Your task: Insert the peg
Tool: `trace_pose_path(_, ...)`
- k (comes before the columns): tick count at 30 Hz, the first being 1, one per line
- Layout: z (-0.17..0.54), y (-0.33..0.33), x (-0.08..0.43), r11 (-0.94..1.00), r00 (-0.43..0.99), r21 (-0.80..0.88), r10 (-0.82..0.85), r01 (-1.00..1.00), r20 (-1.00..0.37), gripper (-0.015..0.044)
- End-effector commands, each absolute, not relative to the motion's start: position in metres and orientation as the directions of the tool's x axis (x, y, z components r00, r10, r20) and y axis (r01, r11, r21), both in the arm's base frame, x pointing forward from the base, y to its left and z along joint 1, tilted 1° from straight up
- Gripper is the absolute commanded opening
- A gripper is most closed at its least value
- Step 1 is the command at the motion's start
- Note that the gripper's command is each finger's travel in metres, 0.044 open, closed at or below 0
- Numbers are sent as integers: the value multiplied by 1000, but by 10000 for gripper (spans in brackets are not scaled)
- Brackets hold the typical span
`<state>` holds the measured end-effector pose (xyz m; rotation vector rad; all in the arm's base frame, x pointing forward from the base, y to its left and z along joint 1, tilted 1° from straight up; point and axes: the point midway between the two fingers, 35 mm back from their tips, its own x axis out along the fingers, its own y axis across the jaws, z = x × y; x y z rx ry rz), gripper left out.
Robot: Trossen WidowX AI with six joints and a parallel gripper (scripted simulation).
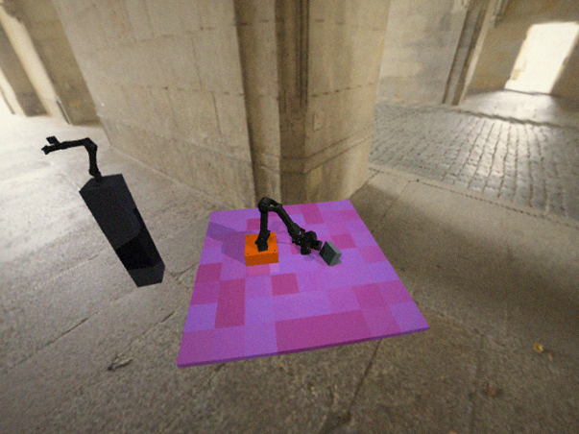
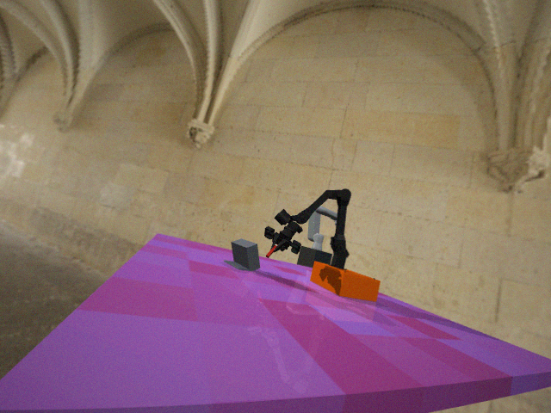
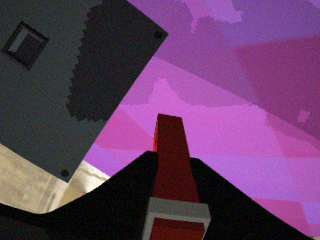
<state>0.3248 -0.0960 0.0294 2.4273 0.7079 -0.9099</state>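
So up close, the gripper [image 1: 318, 245] [image 2: 276, 247] [image 3: 170, 166] is clamped on the red peg [image 2: 270, 251] [image 3: 171, 145], which sits tilted off the table [image 1: 306, 304] [image 2: 177, 347] [image 3: 210, 125], near the grey panel [image 1: 330, 253] [image 2: 244, 254] [image 3: 50, 100] and its square hole [image 3: 26, 45], not in it. Tabletop's a glossy purple and magenta patchwork. Past that, there's worn stone paving [image 1: 124, 376], then pale block walls [image 1: 176, 80] [image 2: 311, 146] [image 3: 25, 175] with ribbed vaulting [image 2: 213, 58] up top.
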Motion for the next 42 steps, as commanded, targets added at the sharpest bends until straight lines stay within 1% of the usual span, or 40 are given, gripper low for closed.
trace_pose_path(1,29,-98,322,-785,662,215,303,582,-685,0)
trace_pose_path(42,36,-144,299,-933,795,112,224,342,-564,0)
